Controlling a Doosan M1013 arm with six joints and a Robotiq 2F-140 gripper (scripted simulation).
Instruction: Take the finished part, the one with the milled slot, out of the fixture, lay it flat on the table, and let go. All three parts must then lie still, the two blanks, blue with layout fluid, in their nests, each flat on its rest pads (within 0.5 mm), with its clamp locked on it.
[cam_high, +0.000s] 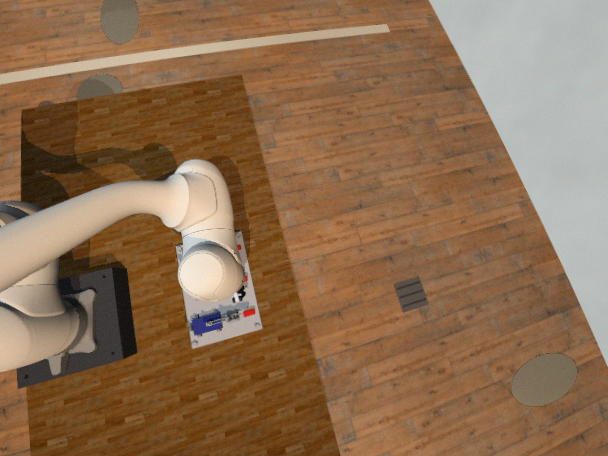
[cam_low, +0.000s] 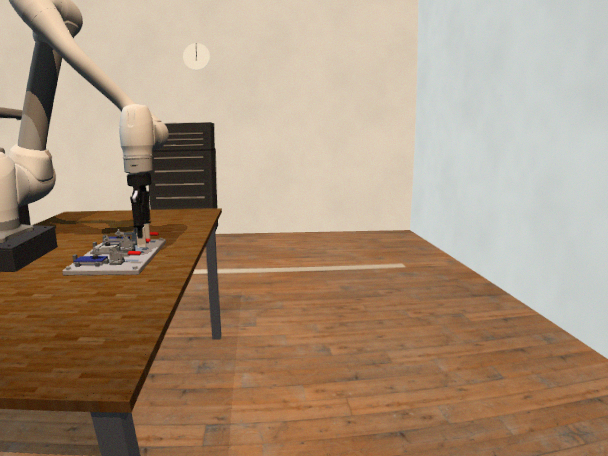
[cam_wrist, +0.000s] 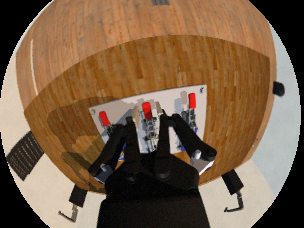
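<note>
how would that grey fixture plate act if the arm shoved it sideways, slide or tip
Tipping seems unlikely: the fixture plate lies wide, low and flat on the table. It looks like stiff grey metal carrying clamps, so probably heavy for its size. Small dots at its corners may be screws; if so, it should hardly slide.

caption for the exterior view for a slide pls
Arm reaching down, end effector partly open just above the fixture plate with red-handled clamps, near the table edge.
</note>
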